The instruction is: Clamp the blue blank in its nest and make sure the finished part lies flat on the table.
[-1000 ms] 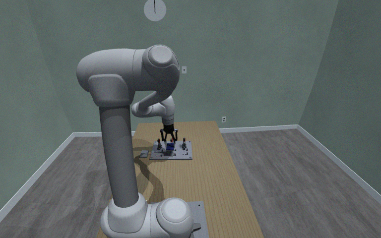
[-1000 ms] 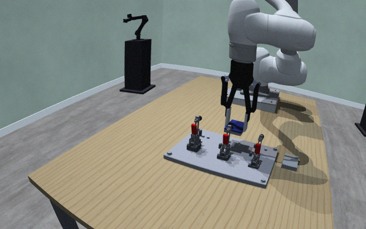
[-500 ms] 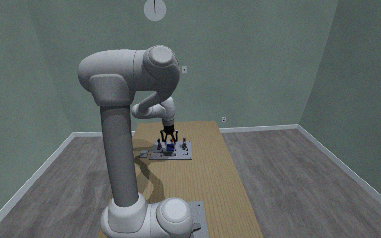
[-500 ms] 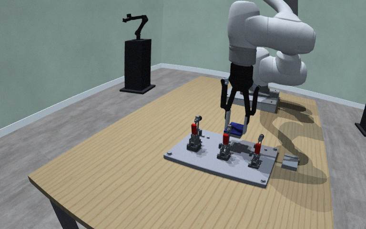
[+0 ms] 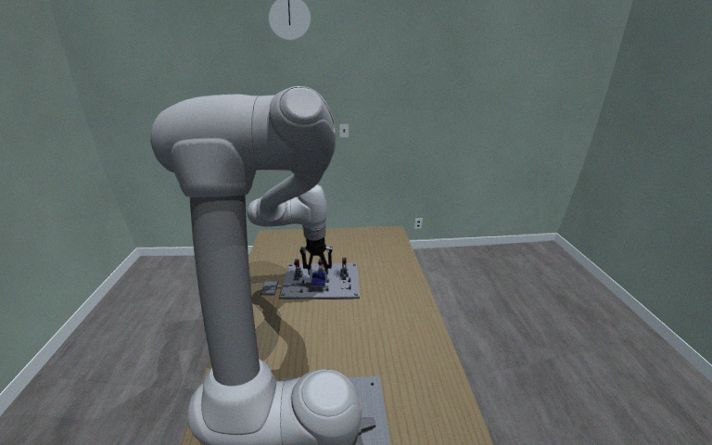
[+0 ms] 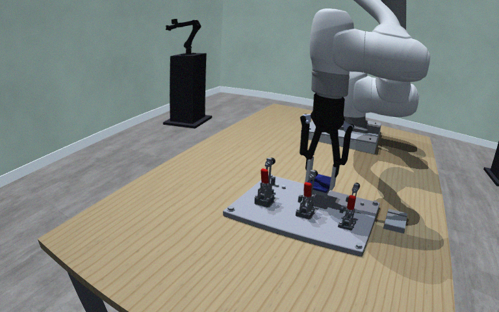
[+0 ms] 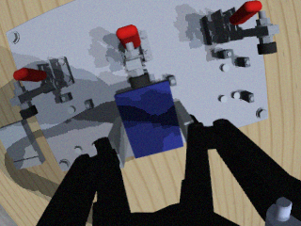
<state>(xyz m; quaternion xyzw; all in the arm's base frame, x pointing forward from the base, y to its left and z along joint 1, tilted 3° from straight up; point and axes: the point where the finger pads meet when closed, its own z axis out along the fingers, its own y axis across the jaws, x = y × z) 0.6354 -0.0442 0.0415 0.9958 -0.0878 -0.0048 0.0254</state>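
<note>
Top view: white six-joint arm [image 5: 225,283] reaches over the long wooden desk [image 5: 367,336]. Black gripper [image 5: 315,262] hangs over the grey rectangular fixture plate [image 5: 346,291], with the blue rectangular blank [image 5: 317,279] between its fingers. Small grey slotted block, the finished part [image 5: 269,286], lies on the desk just left of the plate, apart from it.

Exterior view: gripper [image 6: 323,173] points straight down, fingers [image 6: 334,175] closed on the blank's [image 6: 322,181] two sides. Blank sits low at the middle nest, behind the middle red-handled toggle clamp [image 6: 307,201]; can't tell if it touches the pads. All three red handles stand upright. Finished part [image 6: 395,220] is flat on the desk beside the plate's [image 6: 290,224] short edge.

Wrist view: blank [image 7: 150,121] is held between the fingers, with one short end close to the middle clamp [image 7: 131,51]. Outer clamps [image 7: 44,78] [image 7: 241,22] have nothing under them.
</note>
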